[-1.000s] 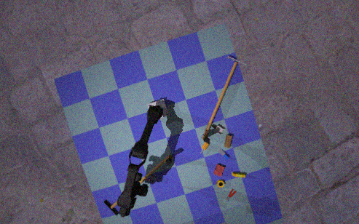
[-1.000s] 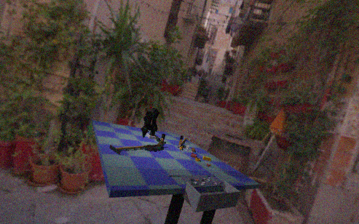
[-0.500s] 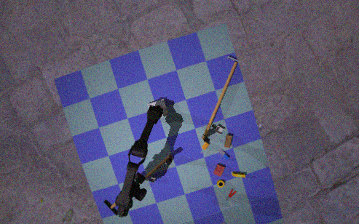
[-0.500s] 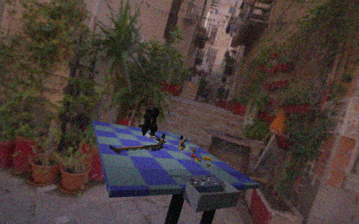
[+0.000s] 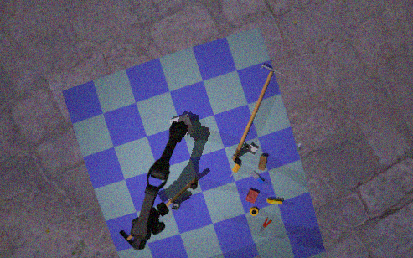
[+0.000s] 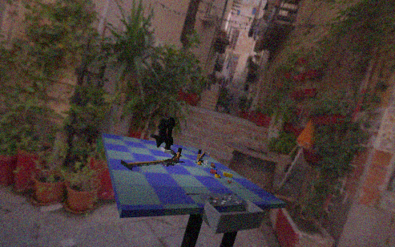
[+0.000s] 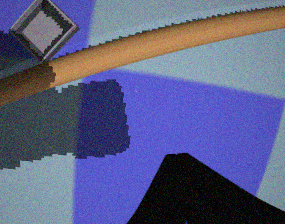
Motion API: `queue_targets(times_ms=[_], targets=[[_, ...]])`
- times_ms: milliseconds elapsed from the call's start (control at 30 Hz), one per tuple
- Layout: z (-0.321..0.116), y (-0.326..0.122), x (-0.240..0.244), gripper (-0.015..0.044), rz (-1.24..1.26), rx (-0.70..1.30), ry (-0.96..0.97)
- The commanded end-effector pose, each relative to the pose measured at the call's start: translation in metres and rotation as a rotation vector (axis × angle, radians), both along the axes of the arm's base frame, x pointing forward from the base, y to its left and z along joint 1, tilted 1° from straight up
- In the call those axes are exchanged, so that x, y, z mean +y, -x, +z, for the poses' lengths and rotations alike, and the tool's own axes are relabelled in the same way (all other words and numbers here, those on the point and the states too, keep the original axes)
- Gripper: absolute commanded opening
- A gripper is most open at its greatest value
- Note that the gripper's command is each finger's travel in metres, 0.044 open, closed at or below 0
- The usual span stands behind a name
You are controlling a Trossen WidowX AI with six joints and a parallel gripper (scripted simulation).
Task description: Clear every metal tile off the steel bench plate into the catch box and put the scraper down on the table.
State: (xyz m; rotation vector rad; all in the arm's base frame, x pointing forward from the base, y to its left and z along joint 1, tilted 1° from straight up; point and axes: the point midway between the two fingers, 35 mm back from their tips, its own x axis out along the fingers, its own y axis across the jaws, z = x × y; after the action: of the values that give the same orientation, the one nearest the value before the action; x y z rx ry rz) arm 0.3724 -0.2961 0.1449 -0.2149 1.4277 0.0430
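Observation:
A wooden handle (image 5: 181,193) (image 7: 168,42) lies on the table, partly under my arm. A second long wooden tool (image 5: 255,113) with a thin metal head lies at the upper right in the top view. I cannot tell which is the scraper. My gripper (image 7: 175,163) is shut and empty, beside the first handle and not around it. The grey catch box (image 6: 235,221) is at the table's near edge in the exterior view. Small light pieces (image 6: 227,199) show in it or at its rim, too small to count. The steel plate cannot be made out clearly.
A metal nut (image 7: 43,30) lies beside the handle. Several small things lie toward the right edge in the top view, among them a red block (image 5: 252,195), a yellow ring (image 5: 254,211), red pliers (image 5: 267,223) and a brown block (image 5: 263,161).

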Motion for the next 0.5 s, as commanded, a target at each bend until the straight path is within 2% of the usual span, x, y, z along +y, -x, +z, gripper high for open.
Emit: queue_targets(times_ms=[0,467], targets=[[0.007,0.002,0.000,0.0000,-0.091,-0.023,-0.008],[0.020,0.010,-0.001,0.0000,-0.443,-0.081,-0.052]])
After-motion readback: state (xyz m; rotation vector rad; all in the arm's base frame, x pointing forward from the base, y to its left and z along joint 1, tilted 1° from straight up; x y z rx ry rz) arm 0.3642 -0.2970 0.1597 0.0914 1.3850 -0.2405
